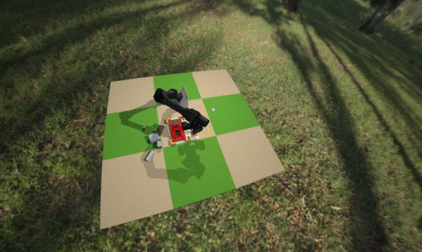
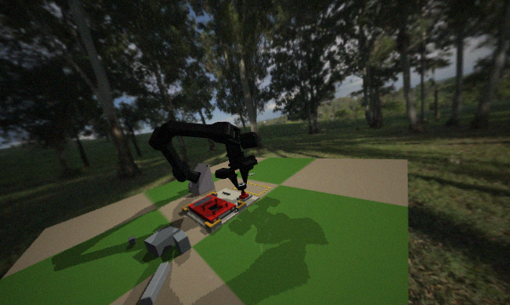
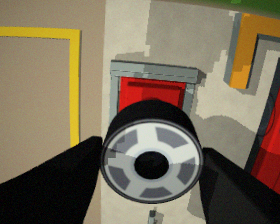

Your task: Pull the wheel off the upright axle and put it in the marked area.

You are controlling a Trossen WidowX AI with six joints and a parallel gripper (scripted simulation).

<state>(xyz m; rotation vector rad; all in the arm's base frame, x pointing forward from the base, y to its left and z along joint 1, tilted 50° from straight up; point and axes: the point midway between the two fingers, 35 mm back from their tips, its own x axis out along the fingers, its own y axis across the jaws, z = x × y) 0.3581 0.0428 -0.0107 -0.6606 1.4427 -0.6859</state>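
The wheel, black with a pale spoked face, is between the fingertips of my gripper, which is shut on it. The wheel is above the red axle base in its grey frame, with a visible space beneath it in the exterior view. The wheel hides the upright axle in the wrist view, and its hub hole looks dark. The marked area, a yellow outline, lies beside the pale board, left of the wheel in the wrist view.
A red plate sits between orange corner pieces beside the axle base. Grey blocks and a long grey bar lie farther off. A small pale piece lies beyond the marked area.
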